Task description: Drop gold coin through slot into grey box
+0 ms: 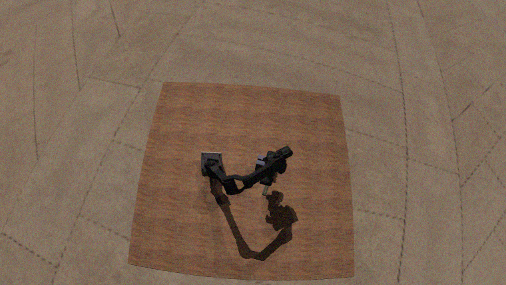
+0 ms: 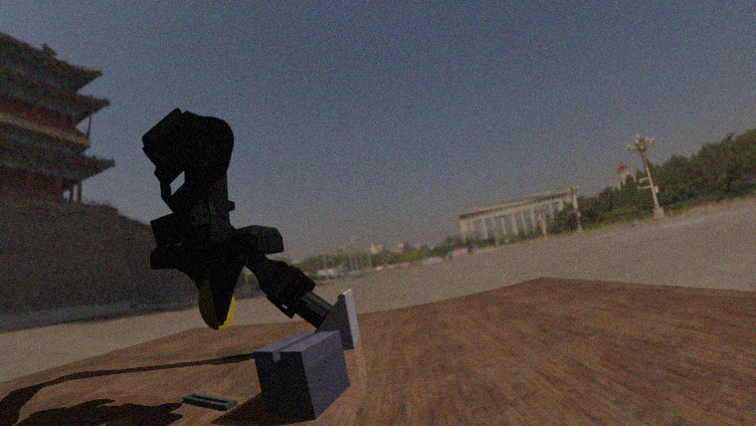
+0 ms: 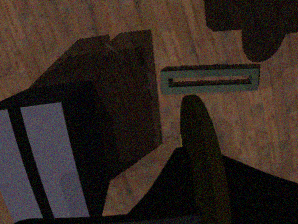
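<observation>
My gripper (image 2: 213,294) (image 1: 268,181) is shut on the gold coin (image 2: 229,315) and holds it on edge, well above the wooden table (image 2: 528,348) (image 1: 219,109). In the wrist view the coin (image 3: 201,149) shows as a dark, narrow upright shape. The dark-green holder (image 2: 210,402) (image 3: 209,80) (image 1: 264,191) lies empty on the table below and just past the coin. The grey box (image 2: 302,372) (image 1: 261,160) (image 3: 53,163) stands beside the holder, with its narrow slot (image 2: 285,344) running along the lid. The coin hangs up and to the left of the box in the exterior view, not over the slot.
The arm's base (image 1: 211,162) (image 2: 342,318) stands right behind the box. The arm's long shadow (image 1: 248,244) falls across the table's near side. Paved ground surrounds the table.
</observation>
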Available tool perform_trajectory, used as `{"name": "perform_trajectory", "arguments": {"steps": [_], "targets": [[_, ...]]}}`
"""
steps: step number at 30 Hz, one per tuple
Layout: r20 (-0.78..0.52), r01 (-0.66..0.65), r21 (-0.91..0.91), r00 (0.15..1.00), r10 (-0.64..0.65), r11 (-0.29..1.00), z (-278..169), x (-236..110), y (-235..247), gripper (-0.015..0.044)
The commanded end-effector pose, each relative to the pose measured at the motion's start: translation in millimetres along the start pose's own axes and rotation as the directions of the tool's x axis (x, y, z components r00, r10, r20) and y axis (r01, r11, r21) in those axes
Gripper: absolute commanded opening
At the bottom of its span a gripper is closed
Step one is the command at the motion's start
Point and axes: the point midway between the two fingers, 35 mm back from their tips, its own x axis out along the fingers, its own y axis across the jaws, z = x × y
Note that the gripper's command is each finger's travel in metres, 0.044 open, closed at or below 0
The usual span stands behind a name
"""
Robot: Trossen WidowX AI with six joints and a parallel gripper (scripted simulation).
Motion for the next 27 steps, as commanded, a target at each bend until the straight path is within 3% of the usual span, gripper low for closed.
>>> {"name": "perform_trajectory", "arguments": {"steps": [1,27], "targets": [[0.001,-0.008,0.006,1.0,0.008,1.0,-1.9,-1.4,13.3,0.0],[0.001,-0.007,0.007,1.0,0.007,1.0,-19.2,-0.9,77.5,0.0]]}}
